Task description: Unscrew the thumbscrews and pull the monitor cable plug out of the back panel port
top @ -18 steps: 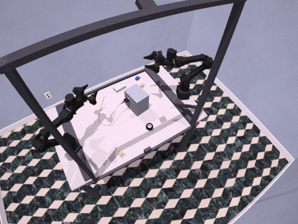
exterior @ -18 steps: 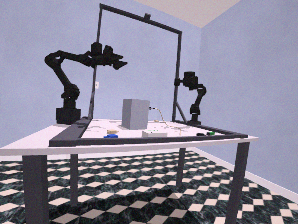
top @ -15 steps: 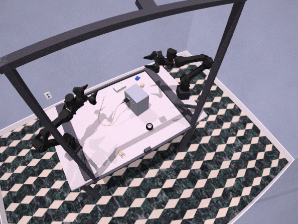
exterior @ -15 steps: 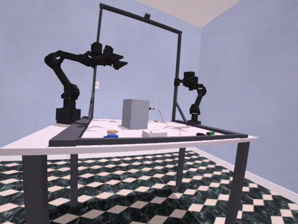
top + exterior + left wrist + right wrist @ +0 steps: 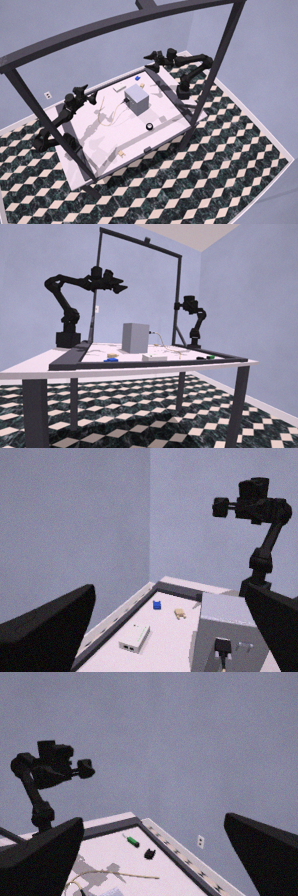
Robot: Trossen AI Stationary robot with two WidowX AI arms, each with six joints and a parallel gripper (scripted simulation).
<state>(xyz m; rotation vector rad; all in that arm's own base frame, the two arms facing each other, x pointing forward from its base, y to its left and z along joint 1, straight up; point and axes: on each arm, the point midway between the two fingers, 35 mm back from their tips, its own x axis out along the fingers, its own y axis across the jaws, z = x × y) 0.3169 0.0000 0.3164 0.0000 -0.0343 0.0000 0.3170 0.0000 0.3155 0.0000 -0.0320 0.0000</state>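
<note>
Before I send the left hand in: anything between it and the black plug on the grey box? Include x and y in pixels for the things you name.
Nothing visible stands between the left hand [image 5: 92, 88] [image 5: 176, 306] [image 5: 170, 589] [image 5: 86, 768] and the black plug [image 5: 126, 100] [image 5: 150, 332] [image 5: 223, 645]. The thin beige cable [image 5: 105, 125] [image 5: 160, 338] [image 5: 224, 670] [image 5: 115, 873] trails from the plug on that side, drooping to the table, so a low approach could snag it.
</note>
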